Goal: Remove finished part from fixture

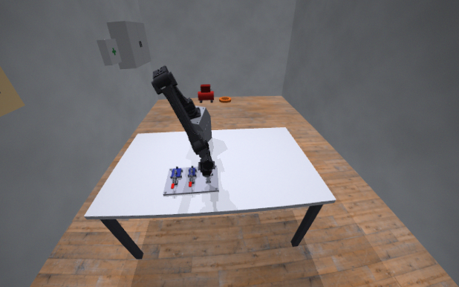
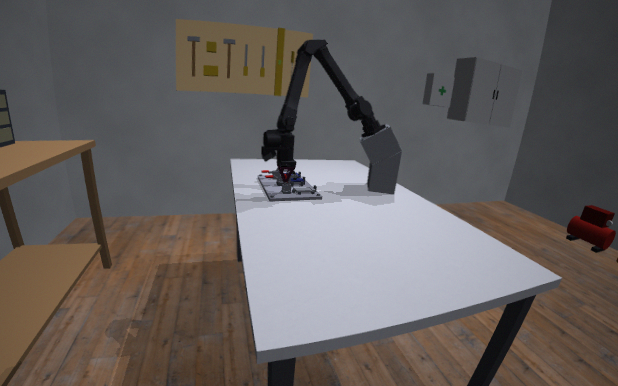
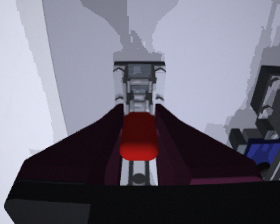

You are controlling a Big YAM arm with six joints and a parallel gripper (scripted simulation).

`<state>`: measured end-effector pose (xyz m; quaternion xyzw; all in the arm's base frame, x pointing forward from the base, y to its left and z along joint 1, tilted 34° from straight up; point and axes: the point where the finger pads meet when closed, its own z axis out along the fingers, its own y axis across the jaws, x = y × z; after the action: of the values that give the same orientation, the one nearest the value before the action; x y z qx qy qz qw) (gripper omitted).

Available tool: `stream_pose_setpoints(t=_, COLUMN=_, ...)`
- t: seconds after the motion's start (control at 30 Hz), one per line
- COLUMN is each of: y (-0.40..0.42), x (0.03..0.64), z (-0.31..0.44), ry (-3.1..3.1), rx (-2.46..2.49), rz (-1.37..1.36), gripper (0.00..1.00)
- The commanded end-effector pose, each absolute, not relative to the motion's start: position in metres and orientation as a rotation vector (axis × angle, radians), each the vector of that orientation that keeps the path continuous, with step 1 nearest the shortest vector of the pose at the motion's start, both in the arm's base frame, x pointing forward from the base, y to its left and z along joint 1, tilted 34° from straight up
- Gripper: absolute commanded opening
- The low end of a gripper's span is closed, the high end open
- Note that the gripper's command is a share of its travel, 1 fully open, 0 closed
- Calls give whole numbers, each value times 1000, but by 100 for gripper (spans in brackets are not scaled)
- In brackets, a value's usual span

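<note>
Arm (image 1: 183, 108) bent downward, gripper (image 3: 139, 137) clamped on red handle (image 3: 138, 139)

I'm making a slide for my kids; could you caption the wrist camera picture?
The gripper is shut on a red clamp handle above the grey fixture plate, a blue blank alongside.

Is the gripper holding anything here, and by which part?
Yes. The gripper is shut on the red clamp handle of the third fixture station, gripping its rounded end.
</note>
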<state>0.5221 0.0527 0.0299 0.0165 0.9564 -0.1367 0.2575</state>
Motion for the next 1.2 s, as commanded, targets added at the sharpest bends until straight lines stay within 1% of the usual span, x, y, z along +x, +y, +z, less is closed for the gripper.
stream_pose_setpoints(t=0.0, y=57, x=493, z=3, ry=2690, rx=-22, rz=-402, gripper=0)
stream_pose_setpoints(t=1.17, y=54, x=497, z=3, ry=2688, rx=-13, rz=-408, gripper=0)
